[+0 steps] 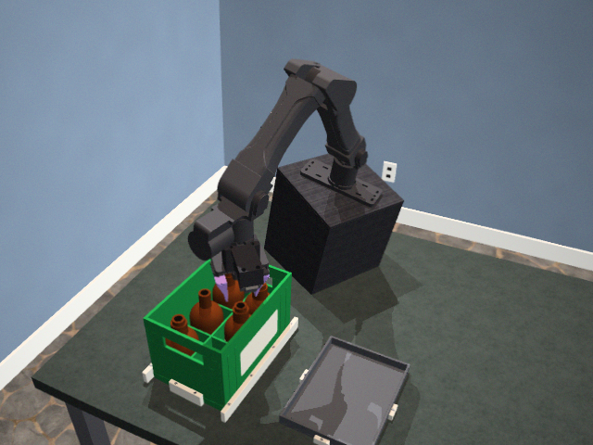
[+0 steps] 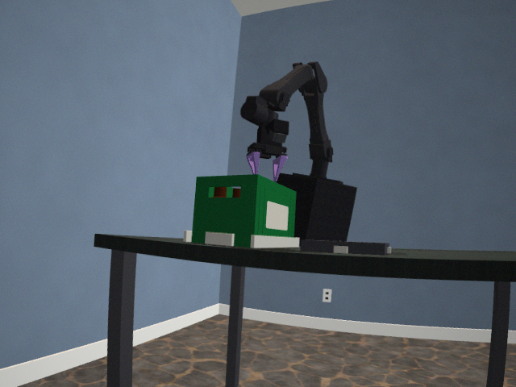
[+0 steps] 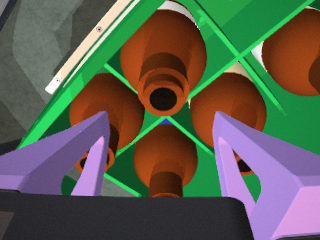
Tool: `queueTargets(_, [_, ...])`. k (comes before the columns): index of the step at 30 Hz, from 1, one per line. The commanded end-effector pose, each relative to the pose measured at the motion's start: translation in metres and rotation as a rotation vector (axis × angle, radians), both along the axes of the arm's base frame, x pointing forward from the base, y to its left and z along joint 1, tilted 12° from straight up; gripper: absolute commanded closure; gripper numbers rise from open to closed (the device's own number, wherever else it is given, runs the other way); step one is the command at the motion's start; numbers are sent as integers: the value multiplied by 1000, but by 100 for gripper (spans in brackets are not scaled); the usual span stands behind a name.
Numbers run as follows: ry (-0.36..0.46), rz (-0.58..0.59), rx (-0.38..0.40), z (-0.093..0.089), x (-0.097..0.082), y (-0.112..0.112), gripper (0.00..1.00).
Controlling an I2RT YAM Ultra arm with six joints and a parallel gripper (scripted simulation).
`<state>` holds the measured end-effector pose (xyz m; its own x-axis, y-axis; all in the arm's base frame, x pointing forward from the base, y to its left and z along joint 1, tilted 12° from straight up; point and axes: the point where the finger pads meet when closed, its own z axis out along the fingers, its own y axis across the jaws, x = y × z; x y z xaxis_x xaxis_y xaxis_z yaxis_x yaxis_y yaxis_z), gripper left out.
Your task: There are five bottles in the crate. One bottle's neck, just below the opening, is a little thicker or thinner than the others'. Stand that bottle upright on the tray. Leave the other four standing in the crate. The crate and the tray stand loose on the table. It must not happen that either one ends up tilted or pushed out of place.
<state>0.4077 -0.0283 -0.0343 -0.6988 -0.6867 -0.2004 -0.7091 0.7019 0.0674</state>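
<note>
Directly beneath the pincer [image 3: 162,154] sits the green crate [image 1: 224,349], five brown bottles [image 3: 163,54] standing in its cells. The pincer hangs open just above their necks, gripping nothing. Rightward, well apart on the counter [image 1: 478,335], lies the tray [image 1: 345,387].

Green crate [image 1: 224,363] — 5 brown bottles [image 1: 206,313], grey tray [image 1: 345,387].

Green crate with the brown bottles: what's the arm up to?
The single dark arm holds its purple-fingered gripper open and empty just above the far end of the green plastic crate. All five brown bottles stand in their compartments. The shallow grey tray beside the crate holds no bottle. No bottle has been grasped yet.
</note>
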Motion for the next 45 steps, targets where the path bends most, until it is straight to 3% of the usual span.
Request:
queueTargets(1, [-4,-10,3,-6,-2,0,39])
queueTargets(45, [-25,-7,0,-1,3,1,39])
